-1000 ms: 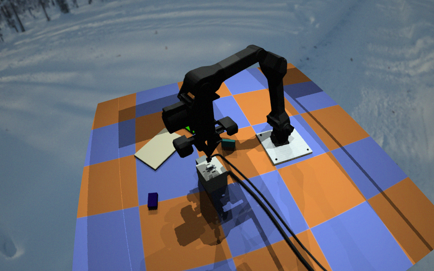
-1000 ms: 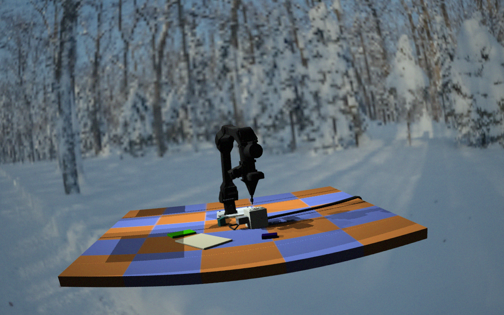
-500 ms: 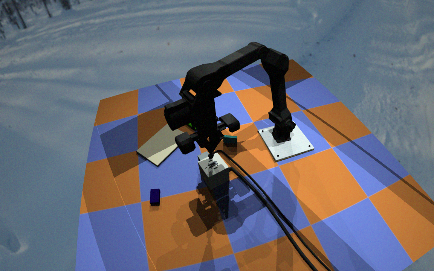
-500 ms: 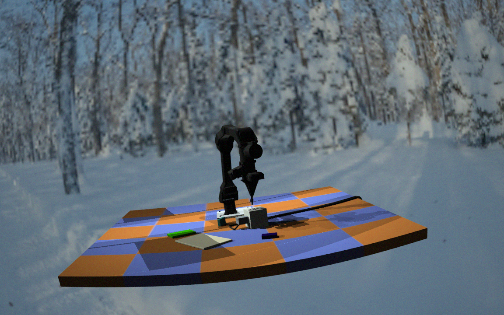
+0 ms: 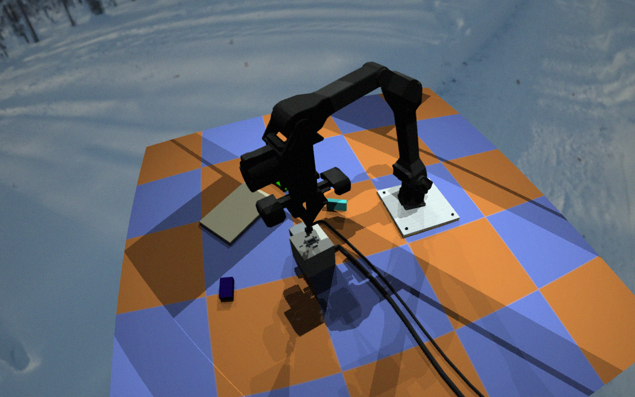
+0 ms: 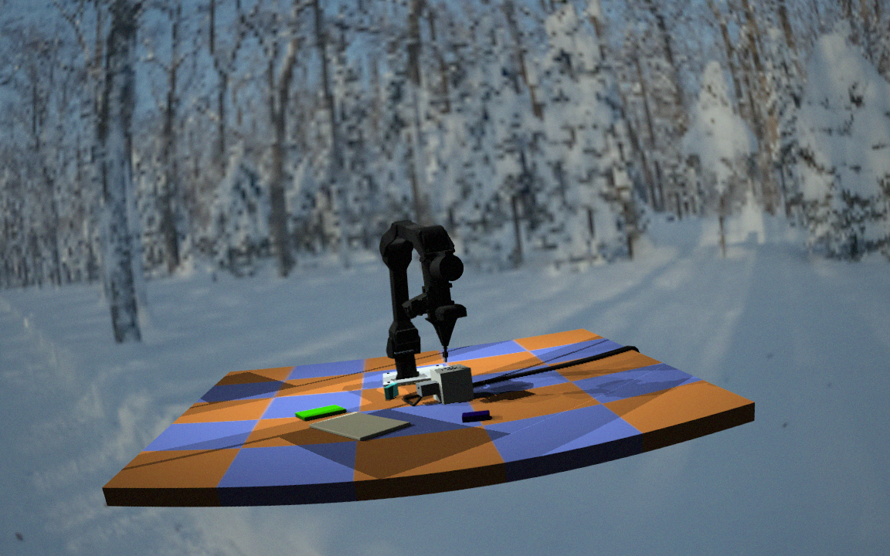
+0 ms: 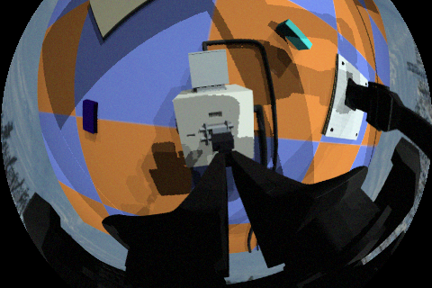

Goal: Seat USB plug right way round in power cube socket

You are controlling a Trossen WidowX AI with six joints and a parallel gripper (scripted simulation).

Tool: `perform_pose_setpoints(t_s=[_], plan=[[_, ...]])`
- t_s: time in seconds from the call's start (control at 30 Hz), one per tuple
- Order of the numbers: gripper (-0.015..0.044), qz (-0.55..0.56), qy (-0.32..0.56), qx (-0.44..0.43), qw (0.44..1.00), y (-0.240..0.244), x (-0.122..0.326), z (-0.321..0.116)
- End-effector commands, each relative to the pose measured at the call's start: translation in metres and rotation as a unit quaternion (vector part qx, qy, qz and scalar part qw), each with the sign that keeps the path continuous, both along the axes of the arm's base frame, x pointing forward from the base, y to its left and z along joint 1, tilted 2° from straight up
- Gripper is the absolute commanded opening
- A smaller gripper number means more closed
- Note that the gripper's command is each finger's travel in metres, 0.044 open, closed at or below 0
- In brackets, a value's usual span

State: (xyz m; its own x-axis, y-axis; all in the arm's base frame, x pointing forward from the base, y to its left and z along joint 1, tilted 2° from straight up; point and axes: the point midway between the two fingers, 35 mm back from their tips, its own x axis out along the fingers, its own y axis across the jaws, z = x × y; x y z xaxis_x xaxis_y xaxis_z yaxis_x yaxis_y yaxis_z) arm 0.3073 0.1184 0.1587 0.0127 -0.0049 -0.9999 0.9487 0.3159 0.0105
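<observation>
The white power cube [image 5: 317, 264] [image 6: 457, 387] [image 7: 193, 104] stands on the table. Its top socket [image 5: 311, 241] [image 7: 214, 126] is partly covered by the plug in the wrist view. My gripper [image 5: 308, 225] [image 6: 445, 345] [image 7: 226, 157] is shut on the small dark USB plug [image 5: 308, 230] [image 6: 445, 355] [image 7: 222, 139]. The plug points down and appears to be held above the cube's top, out of the socket. Which way round it faces is too small to tell.
A grey block [image 7: 208, 68] plugs into the cube's side, with black cables [image 5: 386, 293] [image 7: 271, 99] on the arm-base side. A beige slab [image 5: 233, 214], a green block [image 6: 320, 412], a teal block [image 5: 336, 204] and a dark blue block [image 5: 226, 288] lie around it.
</observation>
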Motion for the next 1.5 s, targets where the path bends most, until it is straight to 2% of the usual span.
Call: perform_pose_setpoints(t_s=[0.0,1.47], plan=[[0.0000,0.002,0.001,0.005,1.000,0.0011,0.0000,-0.0006],[0.0000,0.001,0.005,0.019,1.000,0.0030,-0.0003,-0.0058]])
